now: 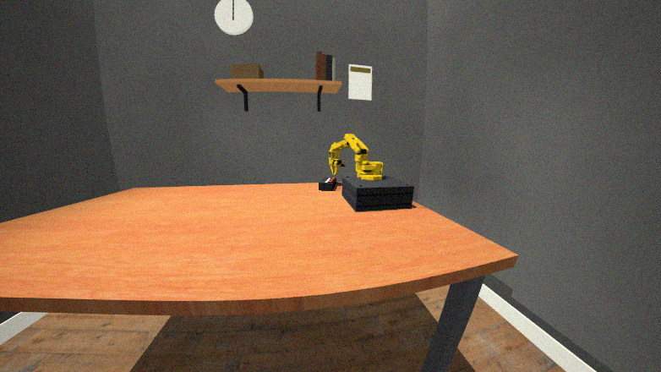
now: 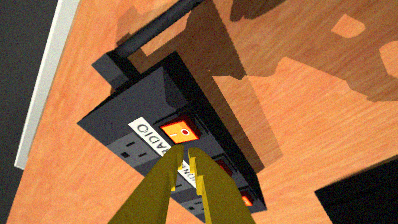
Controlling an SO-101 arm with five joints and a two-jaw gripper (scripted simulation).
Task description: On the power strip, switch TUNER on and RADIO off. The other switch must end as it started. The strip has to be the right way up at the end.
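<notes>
A black power strip (image 2: 142, 102) (image 1: 327, 184) lies right way up on the wooden table, its cable (image 2: 157, 26) leading off at the top of the wrist view. The RADIO switch (image 2: 180, 131) glows bright orange-red beside its white label (image 2: 148, 136). Two more red switches, one (image 2: 223, 166) in the middle and one (image 2: 247, 200) at the far end, sit further along, duller and partly hidden by my fingers. My yellow gripper (image 2: 185, 150) (image 1: 333, 173) is shut and empty. Its tips hang just below the RADIO switch, close over the strip.
The arm stands on a black base block (image 1: 378, 192) (image 2: 360, 195) right beside the strip, near the table's back edge (image 2: 42, 85). A wall shelf (image 1: 277, 84) hangs behind.
</notes>
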